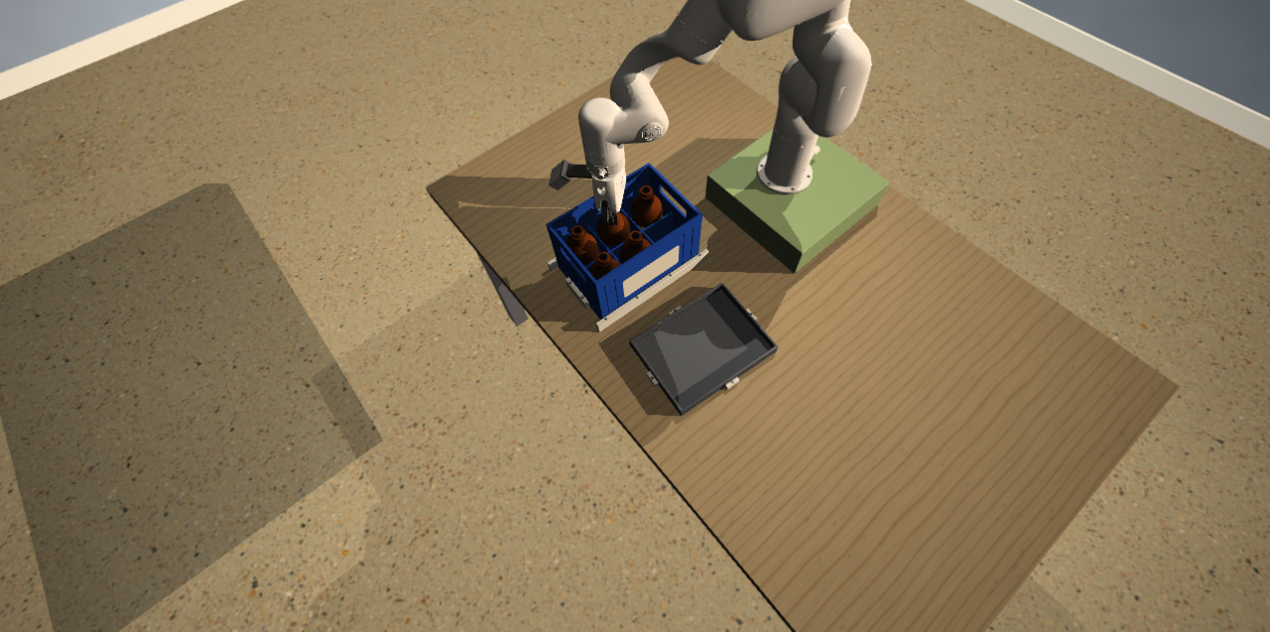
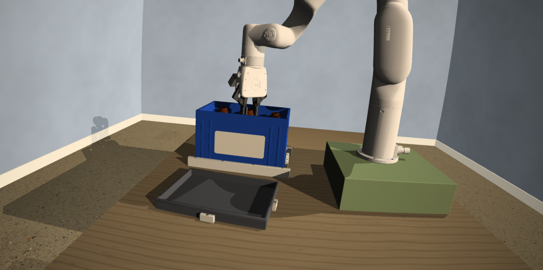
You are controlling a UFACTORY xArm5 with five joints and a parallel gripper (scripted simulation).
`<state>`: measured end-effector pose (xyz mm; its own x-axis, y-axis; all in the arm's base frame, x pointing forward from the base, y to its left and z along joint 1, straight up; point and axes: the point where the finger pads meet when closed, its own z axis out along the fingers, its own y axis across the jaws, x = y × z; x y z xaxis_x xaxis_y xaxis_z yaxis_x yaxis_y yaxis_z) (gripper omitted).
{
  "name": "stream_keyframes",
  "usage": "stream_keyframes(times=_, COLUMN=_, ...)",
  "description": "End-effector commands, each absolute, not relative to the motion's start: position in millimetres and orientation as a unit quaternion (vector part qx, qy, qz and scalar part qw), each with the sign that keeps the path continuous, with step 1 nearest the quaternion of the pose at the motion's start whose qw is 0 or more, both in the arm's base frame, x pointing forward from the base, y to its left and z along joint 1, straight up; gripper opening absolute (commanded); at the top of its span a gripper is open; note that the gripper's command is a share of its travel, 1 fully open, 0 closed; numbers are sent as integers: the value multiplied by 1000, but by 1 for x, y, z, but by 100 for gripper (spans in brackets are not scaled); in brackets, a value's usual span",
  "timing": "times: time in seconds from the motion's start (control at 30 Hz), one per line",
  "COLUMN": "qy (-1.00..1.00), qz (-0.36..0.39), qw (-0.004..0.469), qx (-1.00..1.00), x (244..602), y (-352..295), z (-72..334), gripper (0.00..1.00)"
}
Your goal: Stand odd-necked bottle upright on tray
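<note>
A blue crate [image 1: 619, 246] [image 2: 242, 135] stands on the wooden board and holds several brown bottles. My gripper [image 1: 609, 212] [image 2: 249, 110] reaches down into the crate and is shut on the neck of the middle back bottle [image 1: 612, 226] [image 2: 250, 112], which stands in its cell. Other bottles stand around it, one at the back right [image 1: 646, 203], one at the left [image 1: 579, 241], two at the front [image 1: 604, 262] [image 1: 634, 243]. The dark grey tray [image 1: 702, 347] [image 2: 218, 196] lies empty in front of the crate.
The arm's green base block [image 1: 797, 192] [image 2: 387, 177] stands right of the crate. The crate rests on a pale base rail [image 2: 238, 165]. The board's left edge runs close beside the crate and tray.
</note>
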<state>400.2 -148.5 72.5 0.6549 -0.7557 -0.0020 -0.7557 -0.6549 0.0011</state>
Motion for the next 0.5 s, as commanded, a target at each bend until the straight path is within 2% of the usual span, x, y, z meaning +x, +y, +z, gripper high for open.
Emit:
stream_keyframes(times=0.0, qy=-415, qz=1, qw=0, qx=910, x=401, y=-149, z=74, gripper=0)
stream_keyframes(times=0.27, qy=-415, qz=1, qw=0, qx=910, x=401, y=-149, z=74, gripper=0)
stream_keyframes(times=0.3, qy=-415, qz=1, qw=0, qx=910, x=401, y=-149, z=74, gripper=65)
stream_keyframes(times=0.47, qy=-415, qz=1, qw=0, qx=910, x=401, y=-149, z=74, gripper=65)
